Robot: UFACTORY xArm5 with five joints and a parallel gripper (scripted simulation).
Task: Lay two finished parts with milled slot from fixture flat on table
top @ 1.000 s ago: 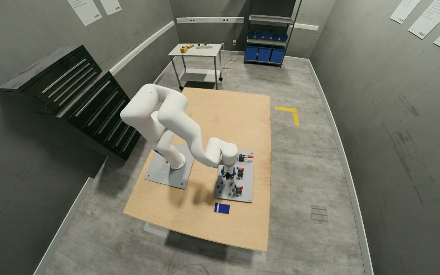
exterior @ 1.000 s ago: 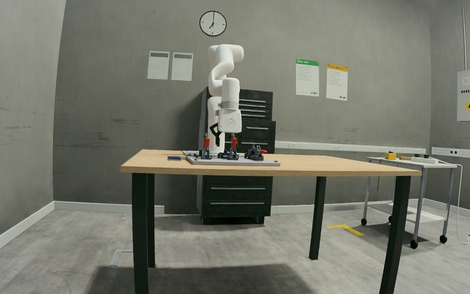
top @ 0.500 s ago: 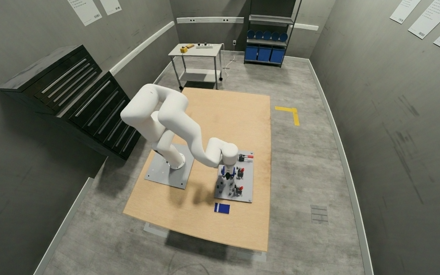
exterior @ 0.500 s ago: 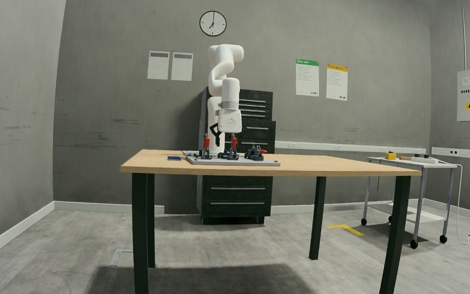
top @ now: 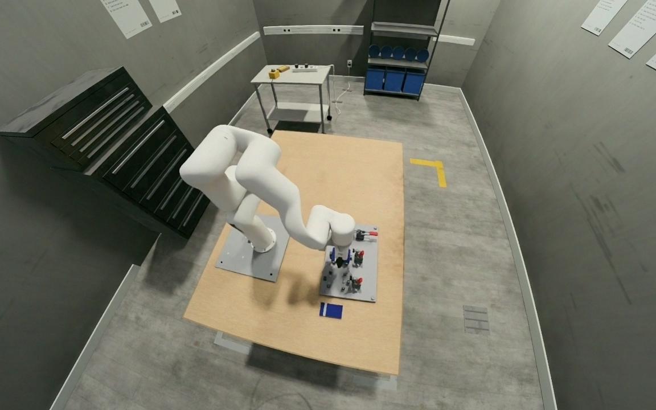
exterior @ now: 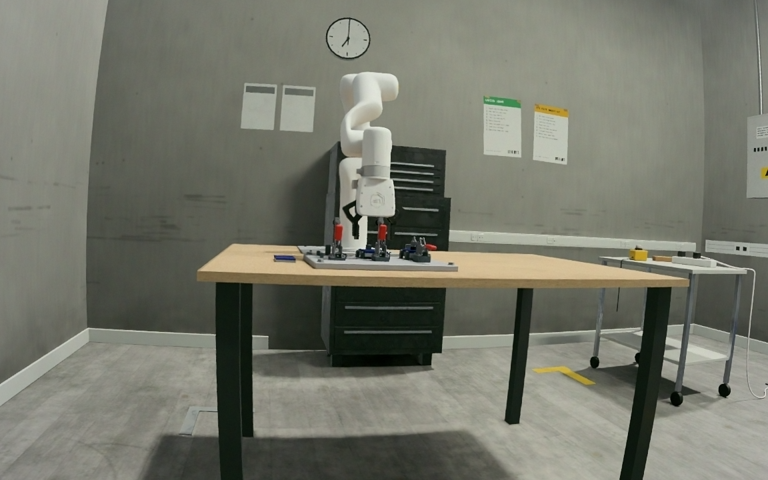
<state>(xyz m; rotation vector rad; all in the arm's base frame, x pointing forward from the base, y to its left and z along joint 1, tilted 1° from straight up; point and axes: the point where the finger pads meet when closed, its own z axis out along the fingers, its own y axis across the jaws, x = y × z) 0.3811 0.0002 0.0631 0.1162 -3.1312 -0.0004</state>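
Evidently stiff and light, the slotted part (top: 347, 253) in the fixture (top: 368, 290) wants pinching across its thin edges; the gripper (top: 339, 262) hangs wide open, empty.
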